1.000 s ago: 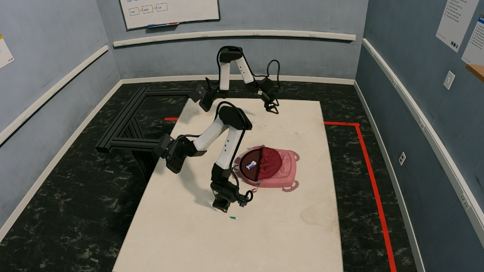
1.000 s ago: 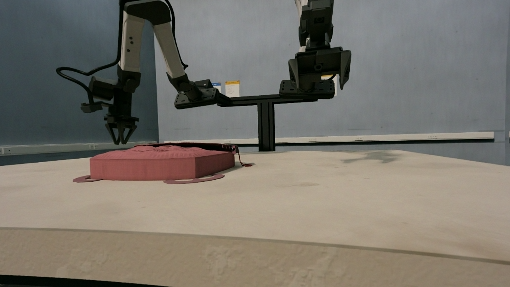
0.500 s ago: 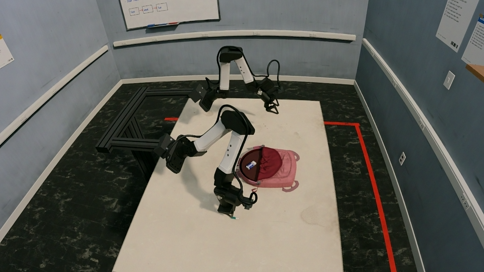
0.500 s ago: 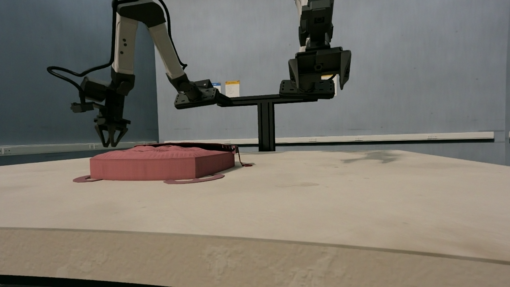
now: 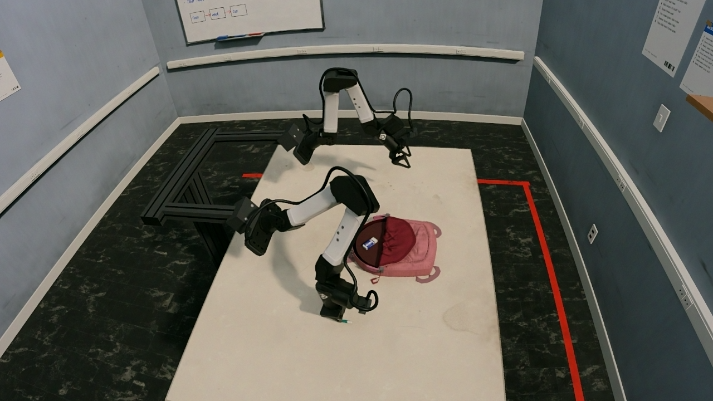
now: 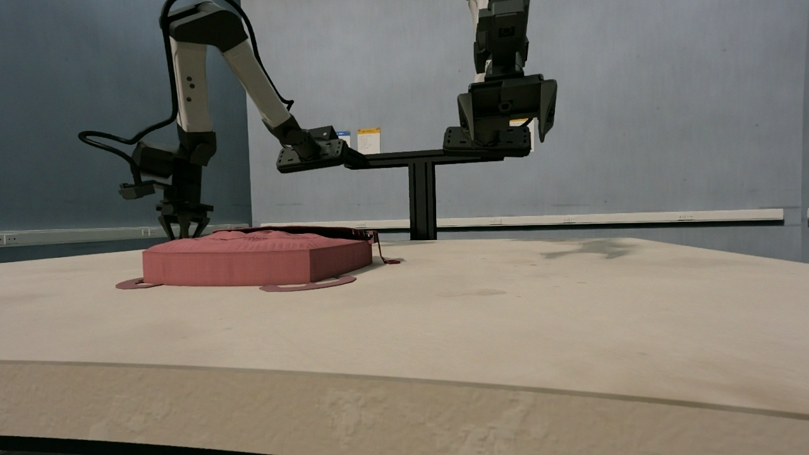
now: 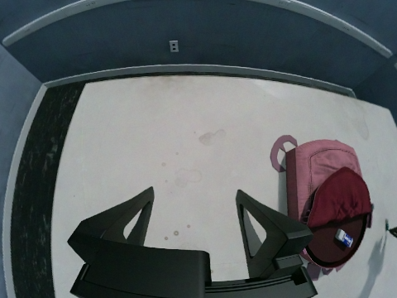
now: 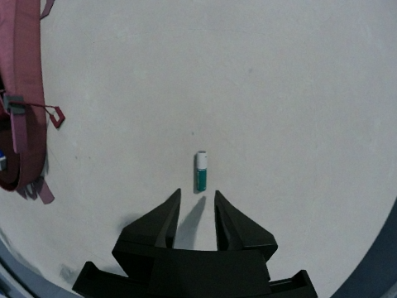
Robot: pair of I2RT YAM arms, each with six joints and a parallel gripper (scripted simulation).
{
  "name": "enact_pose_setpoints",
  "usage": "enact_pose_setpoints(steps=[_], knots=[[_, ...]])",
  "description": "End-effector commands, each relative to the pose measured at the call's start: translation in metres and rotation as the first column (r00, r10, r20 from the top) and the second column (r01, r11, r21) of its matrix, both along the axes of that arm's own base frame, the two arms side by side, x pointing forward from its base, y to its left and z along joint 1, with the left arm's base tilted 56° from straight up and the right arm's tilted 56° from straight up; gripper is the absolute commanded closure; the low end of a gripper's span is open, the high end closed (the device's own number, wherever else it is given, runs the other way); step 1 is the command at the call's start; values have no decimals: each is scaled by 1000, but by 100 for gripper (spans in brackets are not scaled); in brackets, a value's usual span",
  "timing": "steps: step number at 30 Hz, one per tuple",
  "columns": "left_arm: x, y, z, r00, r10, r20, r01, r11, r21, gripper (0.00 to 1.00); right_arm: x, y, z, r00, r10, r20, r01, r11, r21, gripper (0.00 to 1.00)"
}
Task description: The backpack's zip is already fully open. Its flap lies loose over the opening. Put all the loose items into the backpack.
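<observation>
The pink backpack [image 6: 226, 265] lies on the desk [image 6: 452, 322] toward its far left corner, with two strap loops flat on the surface along its near side. A red pull cord [image 6: 387, 260] hangs from its right end onto the desk. The right claw [image 6: 183, 226] points down behind the backpack; the left claw [image 6: 506, 124] hangs above the far edge, its fingers wide apart.

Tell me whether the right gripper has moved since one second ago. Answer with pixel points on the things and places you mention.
Yes. In the top view, the right gripper [image 5: 341, 319] [image 6: 183, 235] [image 7: 394, 232] [image 8: 198, 194] has moved toward the green-and-white tube [image 5: 347, 321] [image 7: 387, 224] [image 8: 201, 170], closing the visible gap and now partly covering it.
</observation>
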State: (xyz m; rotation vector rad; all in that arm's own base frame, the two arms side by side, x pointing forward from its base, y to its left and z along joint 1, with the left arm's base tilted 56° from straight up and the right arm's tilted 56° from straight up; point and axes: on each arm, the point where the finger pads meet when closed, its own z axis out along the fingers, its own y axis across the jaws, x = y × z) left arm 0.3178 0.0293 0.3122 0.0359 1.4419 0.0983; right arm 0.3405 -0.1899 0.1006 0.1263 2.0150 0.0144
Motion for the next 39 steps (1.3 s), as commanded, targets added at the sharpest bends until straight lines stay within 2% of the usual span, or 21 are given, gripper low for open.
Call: enact_pose_setpoints(steps=[1, 8, 10, 11, 19, 20, 25, 26, 31, 32, 39], knots=[[-4, 1, 8, 1000, 0, 27, 0, 1000, 4, 10, 13, -10, 11, 999, -28, 44, 29, 999, -36, 63], [-4, 1, 8, 1000, 0, 27, 0, 1000, 4, 10, 29, -10, -1, 999, -29, 42, 30, 999, -32, 63], [-4, 1, 8, 1000, 0, 27, 0, 1000, 4, 10, 29, -10, 0, 999, -28, 42, 30, 999, -32, 63], [-4, 1, 8, 1000, 0, 27, 0, 1000, 4, 10, 29, -11, 17, 997, -30, 75, 34, 998, -57, 63], [-4, 1, 8, 1000, 0, 27, 0, 1000, 4, 10, 29, -11, 15, 997, -30, 70, 34, 998, -52, 63], [-4, 1, 8, 1000, 0, 27, 0, 1000, 3, 10, 22, -9, 10, 998, -37, 49, 39, 999, -31, 72], [-4, 1, 8, 1000, 0, 27, 0, 1000, 3, 10, 21, -7, 9, 998, -36, 52, 38, 999, -33, 72], [-4, 1, 8, 1000, 0, 27, 0, 1000, 3, 10, 21, -6, 9, 998, -36, 52, 38, 999, -33, 80], [-4, 1, 8, 1000, 0, 27, 0, 1000, 3, 10, 20, -6, 7, 998, -38, 49, 40, 999, -31, 80], [-4, 1, 8, 1000, 0, 27, 0, 1000, 3, 10, 20, -8, 1, 999, -35, 33, 36, 999, -22, 89], [-4, 1, 8, 1000, 0, 27, 0, 1000, 4, 10, 19, -8, 1, 999, -37, 35, 38, 999, -23, 89]])
